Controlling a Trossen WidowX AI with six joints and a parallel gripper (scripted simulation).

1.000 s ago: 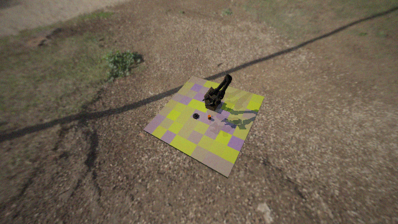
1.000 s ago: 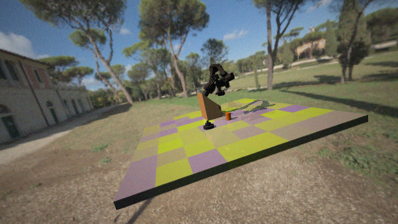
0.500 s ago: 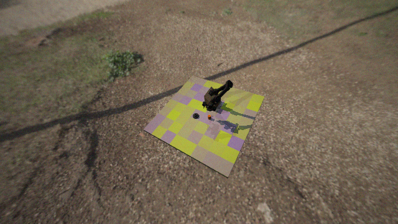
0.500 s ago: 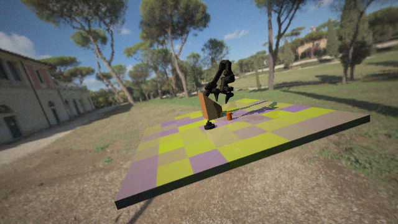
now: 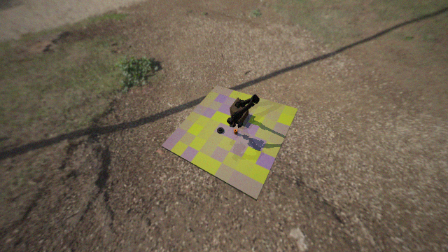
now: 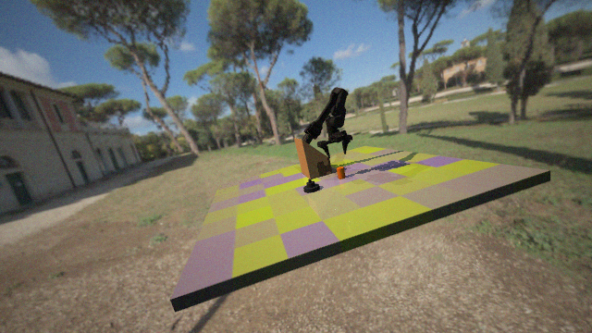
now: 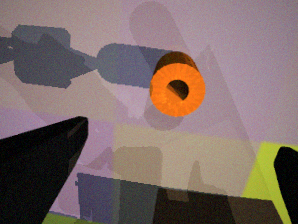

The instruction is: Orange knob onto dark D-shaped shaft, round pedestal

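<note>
- The black parallel-jaw gripper [image 5: 236, 124] [image 6: 337, 154] [image 7: 182, 141] hangs fingers down, spread wide, with nothing between them.
- The orange cylindrical knob [image 5: 235, 131] [image 6: 340, 173] [image 7: 177, 108] stands upright on the yellow, tan and purple patchwork board [image 5: 211, 167] [image 6: 259, 231] [image 7: 225, 155], hole up and long axis vertical. It is below the fingertips and apart from them.
- In the wrist view, the knob sits off the line joining the two fingertips, towards the top edge. The coming move probably turns on this offset: shift that way until the knob lies between the fingers, then lower and close.
- The dark round pedestal [image 5: 220, 130] [image 6: 311, 187] with its short upright shaft [image 6: 311, 181] stands to one side of the knob, well apart from it; fitting is not yet done.
- The hole seems to show its flat at the lower left in the wrist view. The shaft's flat cannot be told, so some turning under light pressure may be needed later.
- Descending without centring could tip the knob.
</note>
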